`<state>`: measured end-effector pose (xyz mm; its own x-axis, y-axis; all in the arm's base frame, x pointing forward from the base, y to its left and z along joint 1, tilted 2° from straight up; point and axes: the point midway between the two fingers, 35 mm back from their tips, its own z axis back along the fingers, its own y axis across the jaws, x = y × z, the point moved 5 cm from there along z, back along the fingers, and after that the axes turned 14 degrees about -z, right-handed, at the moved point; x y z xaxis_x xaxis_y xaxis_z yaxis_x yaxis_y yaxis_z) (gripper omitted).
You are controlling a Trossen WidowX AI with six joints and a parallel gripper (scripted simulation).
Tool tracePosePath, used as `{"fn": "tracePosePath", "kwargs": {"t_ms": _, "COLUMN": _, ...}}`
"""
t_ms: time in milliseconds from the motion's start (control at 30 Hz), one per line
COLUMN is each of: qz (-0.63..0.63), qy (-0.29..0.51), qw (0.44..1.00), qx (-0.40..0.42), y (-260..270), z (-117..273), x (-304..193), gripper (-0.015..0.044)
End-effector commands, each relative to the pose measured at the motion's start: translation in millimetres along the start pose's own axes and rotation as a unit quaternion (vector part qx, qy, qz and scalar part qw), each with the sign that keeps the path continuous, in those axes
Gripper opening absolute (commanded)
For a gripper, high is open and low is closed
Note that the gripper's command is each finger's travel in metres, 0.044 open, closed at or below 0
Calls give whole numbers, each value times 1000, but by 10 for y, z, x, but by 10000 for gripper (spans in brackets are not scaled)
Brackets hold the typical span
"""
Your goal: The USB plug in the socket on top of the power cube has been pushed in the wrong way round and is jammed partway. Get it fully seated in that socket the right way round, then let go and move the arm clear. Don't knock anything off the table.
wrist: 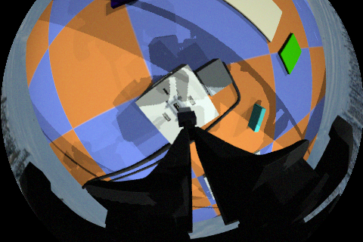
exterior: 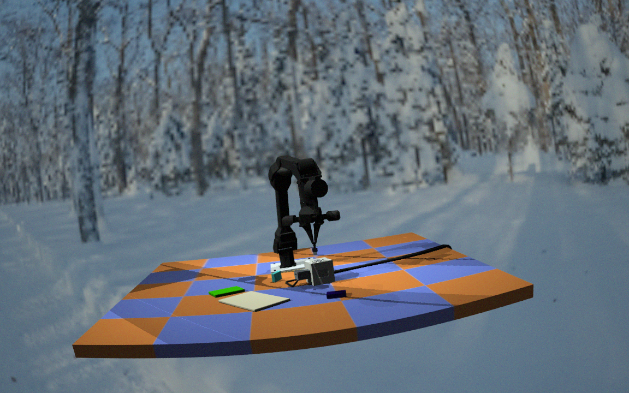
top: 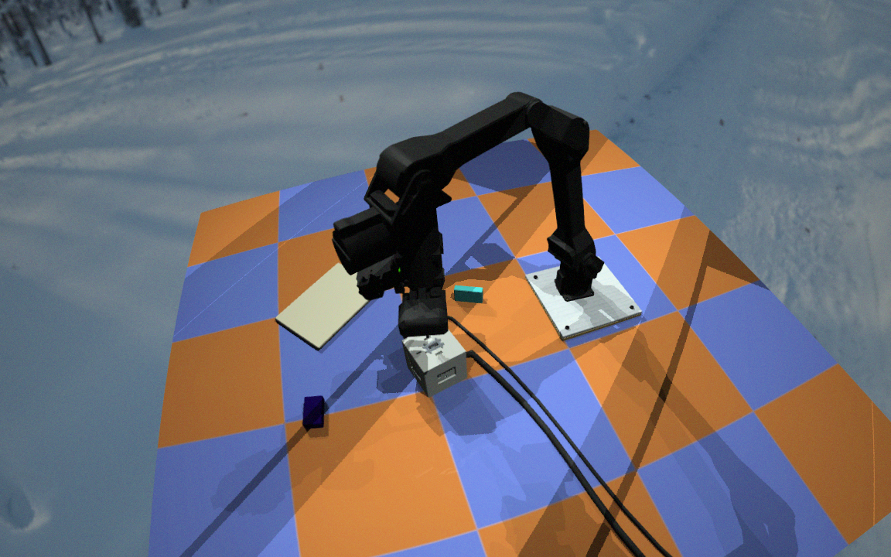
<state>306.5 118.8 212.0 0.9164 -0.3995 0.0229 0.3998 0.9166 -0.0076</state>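
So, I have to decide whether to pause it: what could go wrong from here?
The plug looks held above the cube, so it could come down off-line or still wrong way round; I can't tell its orientation. Only the tips of the pincer grip it, so it might twist when pushed.
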Motion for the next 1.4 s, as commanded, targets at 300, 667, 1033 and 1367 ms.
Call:
{"fn": "tracePosePath", "kwargs": {"t_ms": 300, "qz": -181, "qy": -1, "qw": 984, "qx": 1, "y": 1, "z": -1, "x": 2, "gripper": 0}}
{"fn": "tracePosePath", "kwargs": {"t_ms": 667, "qz": -320, "qy": 0, "qw": 947, "qx": 1, "y": 1, "z": -1, "x": 2, "gripper": 0}}
{"fn": "tracePosePath", "kwargs": {"t_ms": 1033, "qz": -453, "qy": 0, "qw": 892, "qx": 1, "y": 1, "z": -1, "x": 2, "gripper": 0}}
{"fn": "tracePosePath", "kwargs": {"t_ms": 1367, "qz": -516, "qy": 0, "qw": 856, "qx": 1, "y": 1, "z": -1, "x": 2, "gripper": 0}}
